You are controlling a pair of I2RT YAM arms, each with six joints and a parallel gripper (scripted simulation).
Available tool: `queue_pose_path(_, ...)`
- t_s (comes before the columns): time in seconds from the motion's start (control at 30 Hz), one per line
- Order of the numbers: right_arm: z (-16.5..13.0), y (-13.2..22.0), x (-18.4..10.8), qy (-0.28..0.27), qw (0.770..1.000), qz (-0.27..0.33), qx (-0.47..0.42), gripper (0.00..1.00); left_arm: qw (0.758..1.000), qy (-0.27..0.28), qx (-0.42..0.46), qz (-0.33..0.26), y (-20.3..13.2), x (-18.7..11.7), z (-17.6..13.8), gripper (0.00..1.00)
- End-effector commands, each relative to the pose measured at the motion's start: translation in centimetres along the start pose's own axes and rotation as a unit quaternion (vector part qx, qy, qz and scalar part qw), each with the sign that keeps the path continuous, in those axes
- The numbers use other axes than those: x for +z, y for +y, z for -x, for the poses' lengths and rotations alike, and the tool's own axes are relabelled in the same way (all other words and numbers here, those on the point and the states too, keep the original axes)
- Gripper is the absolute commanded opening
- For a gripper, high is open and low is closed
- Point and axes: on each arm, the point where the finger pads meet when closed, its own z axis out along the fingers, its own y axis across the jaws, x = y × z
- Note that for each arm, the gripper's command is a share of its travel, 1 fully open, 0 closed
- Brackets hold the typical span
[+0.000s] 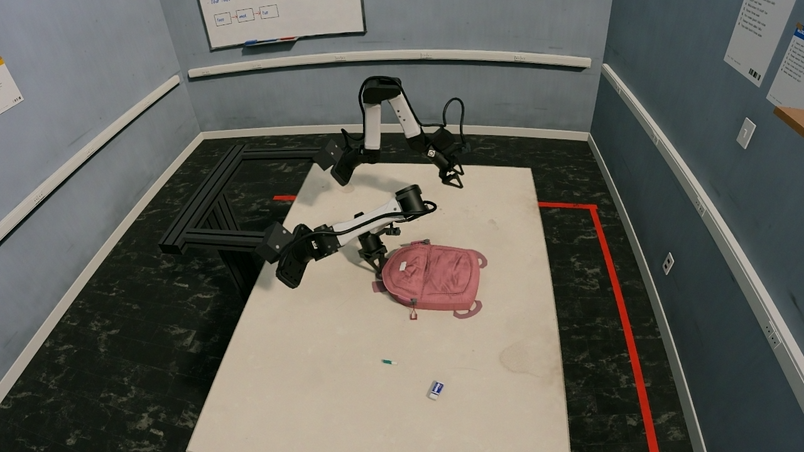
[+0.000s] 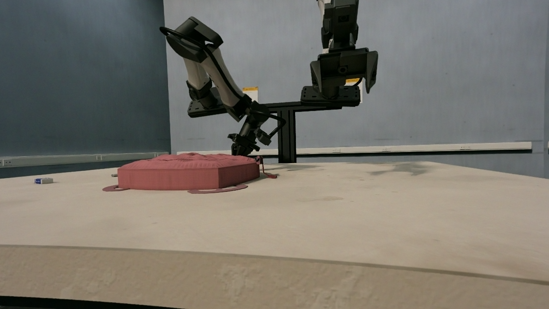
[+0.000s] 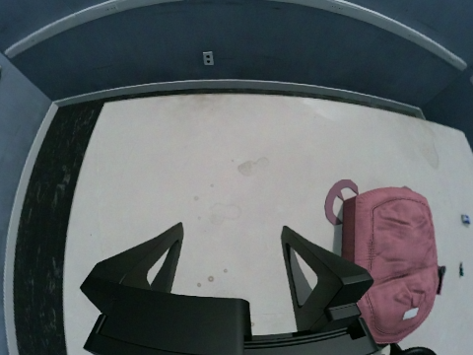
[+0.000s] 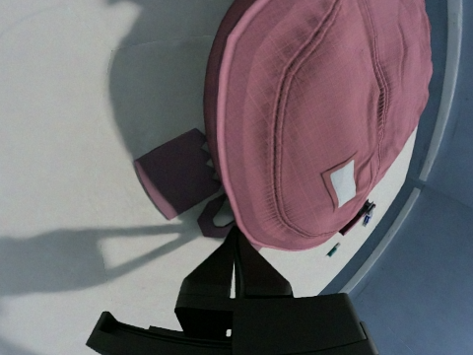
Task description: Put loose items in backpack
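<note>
The pink backpack point(image 1: 450, 275) point(image 2: 168, 178) point(image 3: 399, 237) point(image 4: 318, 114) lies flat, its flap down over the opening. A small green and white item point(image 1: 388, 361) point(image 2: 114, 175) point(image 3: 461, 269) point(image 4: 333, 249) and a blue and white eraser-like block point(image 1: 435, 389) point(image 2: 43, 180) point(image 3: 465, 220) point(image 4: 368, 217) lie on the table point(image 1: 315, 382) beyond one side of it. My right gripper point(image 1: 380, 274) point(image 4: 236, 231) is shut, tips at the rim of the backpack's rounded end; no cloth shows between them. My left gripper point(image 1: 461, 178) point(image 2: 343, 90) point(image 3: 233, 230) is open and empty, above the table away from the backpack. The backpack's inside is hidden.
A strap piece point(image 4: 177, 175) and a small loop point(image 4: 213, 224) stick out beside the right fingertips. Zip ends hang at the backpack's sides, one with a red pull point(image 1: 411, 316). Two strap loops lie at its far end. Both arms stand on a black frame point(image 1: 208, 240).
</note>
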Motion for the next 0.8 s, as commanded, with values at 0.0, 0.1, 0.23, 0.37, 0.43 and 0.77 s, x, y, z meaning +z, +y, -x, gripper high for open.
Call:
queue_pose_path(0.0,0.1,-0.7,0.6,-0.003,1.0,-0.011,0.011,0.0,1.0,-0.01,0.001,0.001,0.1,-0.1,0.7,0.9)
queue_pose_path(0.1,0.1,-0.8,0.9,-0.003,1.0,-0.01,0.011,0.0,1.0,-0.01,0.001,0.001,0.1,-0.1,0.7,0.9)
queue_pose_path(0.23,0.3,-1.0,1.1,-0.005,1.0,-0.009,0.014,0.0,1.0,-0.01,0.001,0.001,0.1,-0.1,0.7,0.9)
queue_pose_path(0.37,0.6,-1.5,1.3,-0.004,1.0,-0.014,0.021,0.0,1.0,-0.01,0.001,0.001,0.1,-0.1,0.7,0.9)
queue_pose_path(0.43,0.8,-1.8,1.3,-0.006,1.0,-0.014,0.025,0.0,1.0,-0.01,0.001,0.001,0.1,-0.1,0.7,0.9)
queue_pose_path(0.77,0.9,-2.0,1.3,-0.007,0.999,-0.014,0.028,0.0,1.0,-0.01,0.001,0.001,0.1,-0.1,0.7,0.9)
